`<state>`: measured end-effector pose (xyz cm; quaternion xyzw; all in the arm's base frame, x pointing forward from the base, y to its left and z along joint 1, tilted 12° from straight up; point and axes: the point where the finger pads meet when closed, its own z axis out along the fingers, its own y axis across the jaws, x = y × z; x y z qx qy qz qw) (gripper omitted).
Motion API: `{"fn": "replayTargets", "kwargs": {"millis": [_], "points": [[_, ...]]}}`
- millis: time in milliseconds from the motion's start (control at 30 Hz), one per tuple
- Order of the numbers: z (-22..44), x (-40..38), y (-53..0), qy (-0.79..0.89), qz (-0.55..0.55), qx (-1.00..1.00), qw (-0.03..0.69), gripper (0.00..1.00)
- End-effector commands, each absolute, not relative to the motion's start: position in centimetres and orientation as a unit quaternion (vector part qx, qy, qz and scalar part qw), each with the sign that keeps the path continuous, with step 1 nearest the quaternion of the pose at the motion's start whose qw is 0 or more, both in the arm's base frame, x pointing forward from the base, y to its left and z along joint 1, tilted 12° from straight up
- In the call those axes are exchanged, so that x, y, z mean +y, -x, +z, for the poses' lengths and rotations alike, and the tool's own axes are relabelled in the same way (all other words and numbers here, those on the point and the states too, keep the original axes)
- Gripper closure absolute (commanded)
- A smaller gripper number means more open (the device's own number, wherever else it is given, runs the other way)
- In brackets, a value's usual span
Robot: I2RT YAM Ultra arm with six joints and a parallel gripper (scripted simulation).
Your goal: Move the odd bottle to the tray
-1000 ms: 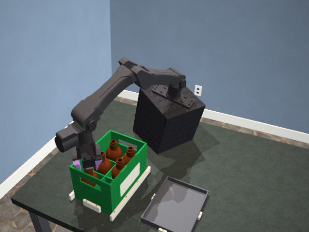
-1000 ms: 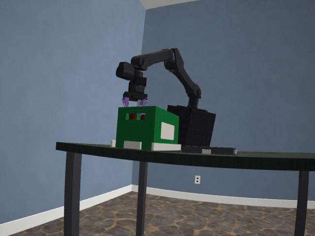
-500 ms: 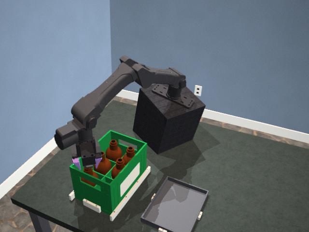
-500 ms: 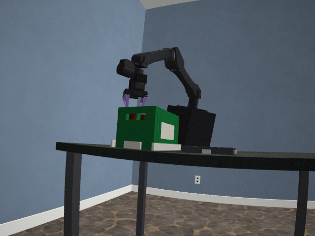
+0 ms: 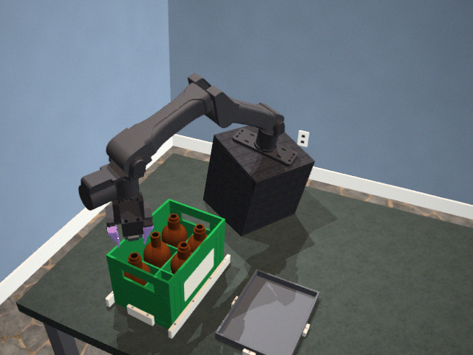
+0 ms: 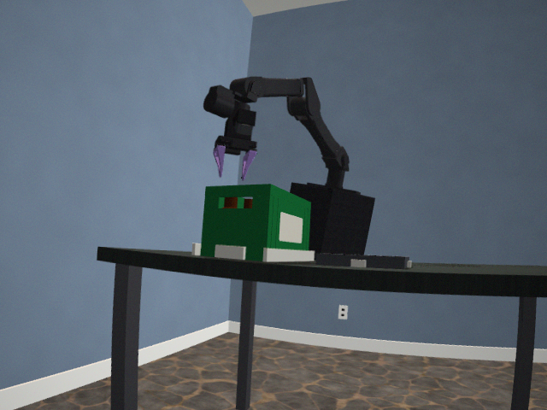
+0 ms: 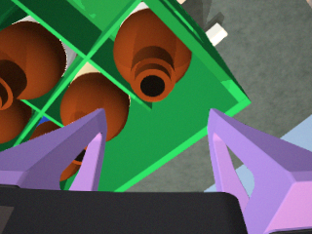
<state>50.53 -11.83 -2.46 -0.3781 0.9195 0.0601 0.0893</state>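
A green crate (image 5: 168, 267) stands at the table's front left corner and holds several brown bottles, all upright in its cells. The nearest-corner bottle (image 5: 134, 261) shows in the wrist view (image 7: 151, 53) just ahead of my fingers. My gripper (image 5: 129, 236) hangs above the crate's left rim with its purple fingers open and nothing between them. In the side view the gripper (image 6: 232, 164) is clear above the crate top (image 6: 254, 220). The grey tray (image 5: 267, 313) lies flat to the right of the crate, with nothing on it.
The arm's black base block (image 5: 257, 179) stands behind the crate. White stop blocks (image 5: 140, 313) lie along the crate's sides and at the tray's edges. The table's front edge is close to the crate and the tray.
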Motion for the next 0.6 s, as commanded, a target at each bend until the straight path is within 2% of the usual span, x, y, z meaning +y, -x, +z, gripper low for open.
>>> {"fn": "replayTargets", "kwargs": {"millis": [0,167,567], "points": [[-0.4,-12.5,-50.4,0.376,0.063,0.919,0.095,0.39],[1.5,-12.7,-50.6,0.377,0.056,0.919,0.103,0.39],[1.4,-12.8,-50.4,0.376,0.06,0.919,0.098,0.39]]}}
